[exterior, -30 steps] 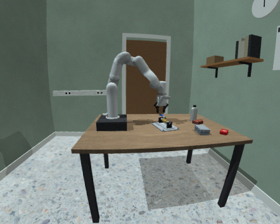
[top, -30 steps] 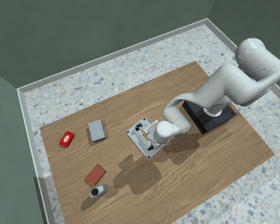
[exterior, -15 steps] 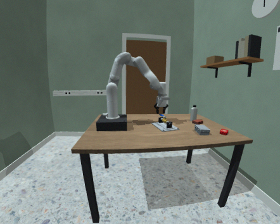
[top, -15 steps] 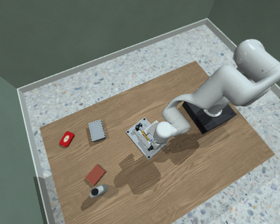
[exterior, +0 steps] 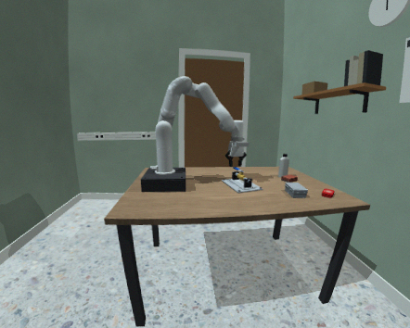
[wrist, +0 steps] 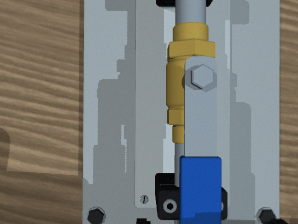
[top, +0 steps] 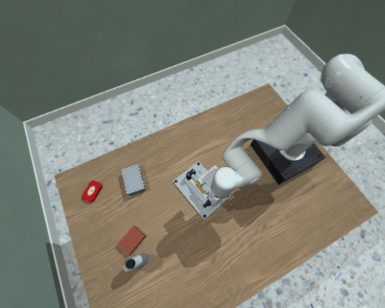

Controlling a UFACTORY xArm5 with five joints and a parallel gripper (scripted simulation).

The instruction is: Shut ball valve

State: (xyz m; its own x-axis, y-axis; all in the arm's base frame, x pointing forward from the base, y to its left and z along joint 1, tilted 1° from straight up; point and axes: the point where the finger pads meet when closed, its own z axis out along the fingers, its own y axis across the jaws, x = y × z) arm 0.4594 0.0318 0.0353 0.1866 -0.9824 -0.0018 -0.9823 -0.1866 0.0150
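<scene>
the gripper (exterior: 236, 159) hangs just above the valve (wrist: 187, 82), pointing straight down, its jaws parted a good way and closed on nothing. in the exterior view the dark fingers (exterior: 228, 158) stand clear of the valve, not touching it; the wrist view does not show them at all.

the valve sits on a grey plate (top: 185, 188) near the middle of the table (top: 266, 235), at about 8 o'clock from the arm's black base (top: 311, 163) in the top view. its brass body is clamped on a grey pipe (wrist: 190, 12) that runs from 12 to 6 o'clock in the wrist view. a flat grey lever (wrist: 200, 125) is pinned by a hex bolt (wrist: 201, 77) on the body and lies along the pipe toward 6 o'clock, ending in a blue grip (wrist: 200, 187) at the bottom edge of that view.

further off in the top view, around 9 o'clock from the plate, lie a grey box (top: 132, 179) and a red case (top: 91, 191); around 8 o'clock lie a brown block (top: 131, 240) and a bottle (top: 136, 262) lying on its side.
</scene>
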